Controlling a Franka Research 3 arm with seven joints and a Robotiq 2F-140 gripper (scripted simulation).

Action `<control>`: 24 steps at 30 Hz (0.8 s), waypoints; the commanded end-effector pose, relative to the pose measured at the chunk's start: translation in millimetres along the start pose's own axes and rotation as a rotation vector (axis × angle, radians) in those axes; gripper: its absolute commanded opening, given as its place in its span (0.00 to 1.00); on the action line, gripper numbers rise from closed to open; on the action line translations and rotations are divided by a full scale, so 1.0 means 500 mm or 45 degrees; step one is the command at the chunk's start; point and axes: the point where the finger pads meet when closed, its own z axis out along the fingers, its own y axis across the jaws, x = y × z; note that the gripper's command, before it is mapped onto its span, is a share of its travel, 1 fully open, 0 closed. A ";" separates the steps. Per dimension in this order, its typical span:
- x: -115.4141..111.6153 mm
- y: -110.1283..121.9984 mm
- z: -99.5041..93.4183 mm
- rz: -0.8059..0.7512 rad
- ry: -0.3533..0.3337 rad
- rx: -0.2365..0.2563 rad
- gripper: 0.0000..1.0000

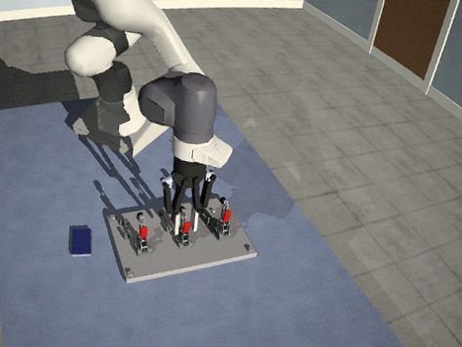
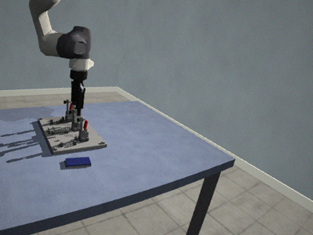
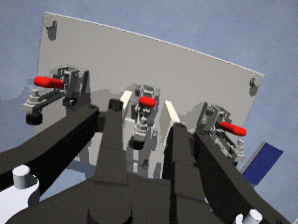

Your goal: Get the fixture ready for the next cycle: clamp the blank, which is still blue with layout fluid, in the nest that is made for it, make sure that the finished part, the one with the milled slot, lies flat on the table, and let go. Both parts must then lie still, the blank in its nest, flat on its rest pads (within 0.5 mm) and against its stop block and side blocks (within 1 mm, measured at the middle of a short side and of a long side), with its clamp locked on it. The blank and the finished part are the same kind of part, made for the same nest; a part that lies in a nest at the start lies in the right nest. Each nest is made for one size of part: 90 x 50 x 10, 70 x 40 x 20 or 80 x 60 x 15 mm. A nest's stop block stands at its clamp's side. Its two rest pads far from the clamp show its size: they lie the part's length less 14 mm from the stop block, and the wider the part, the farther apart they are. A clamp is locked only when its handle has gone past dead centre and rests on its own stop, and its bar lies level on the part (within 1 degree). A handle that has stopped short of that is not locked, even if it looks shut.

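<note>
Presently the black two-finger end effector [image 1: 186,223] [image 2: 78,113] [image 3: 145,106] stands partway open, with nothing gripped. It reaches down over the middle of a flat, light-grey rectangular fixture plate [image 1: 203,256] [image 2: 97,140] [image 3: 150,60], and its two pale, narrow pads [image 1: 177,225] [image 3: 171,114] stand one on each side of the middle grey metal toggle clamp's red handle [image 1: 186,228] [image 3: 147,101], with a visible gap at either side in the wrist view.

The blue-topped rectangular blank [image 1: 81,241] [image 2: 77,161] [image 3: 264,162] lies flat on the blue worktop [image 1: 270,312] [image 2: 160,143] [image 3: 200,20], just left of the plate in the top view and outside every nest. Two more grey metal toggle clamps with red grips flank the middle one: the left clamp [image 1: 143,247] [image 2: 84,136] [image 3: 215,117], nearer the blank, and the right clamp [image 1: 225,230] [image 2: 69,116] [image 3: 72,85], farther from it. All three clamps have their bars raised, none lying level over a nest.

A low grey piece [image 2: 59,130] lies in the middle nest; whether it carries the milled slot cannot be made out.
</note>
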 end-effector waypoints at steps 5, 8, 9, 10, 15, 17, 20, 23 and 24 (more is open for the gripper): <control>-0.004 -0.001 0.000 0.010 -0.005 -0.002 0.28; -0.004 -0.001 0.000 0.010 -0.005 -0.002 0.28; -0.004 -0.001 0.000 0.010 -0.005 -0.002 0.28; -0.004 -0.001 0.000 0.010 -0.005 -0.002 0.28; -0.004 -0.001 0.000 0.010 -0.005 -0.002 0.28; -0.004 -0.001 0.000 0.010 -0.005 -0.002 0.28; -0.004 -0.001 0.000 0.010 -0.005 -0.002 0.28; -0.004 -0.001 -0.007 0.010 -0.005 -0.002 0.28; -0.004 -0.001 -0.013 0.010 -0.005 -0.002 0.28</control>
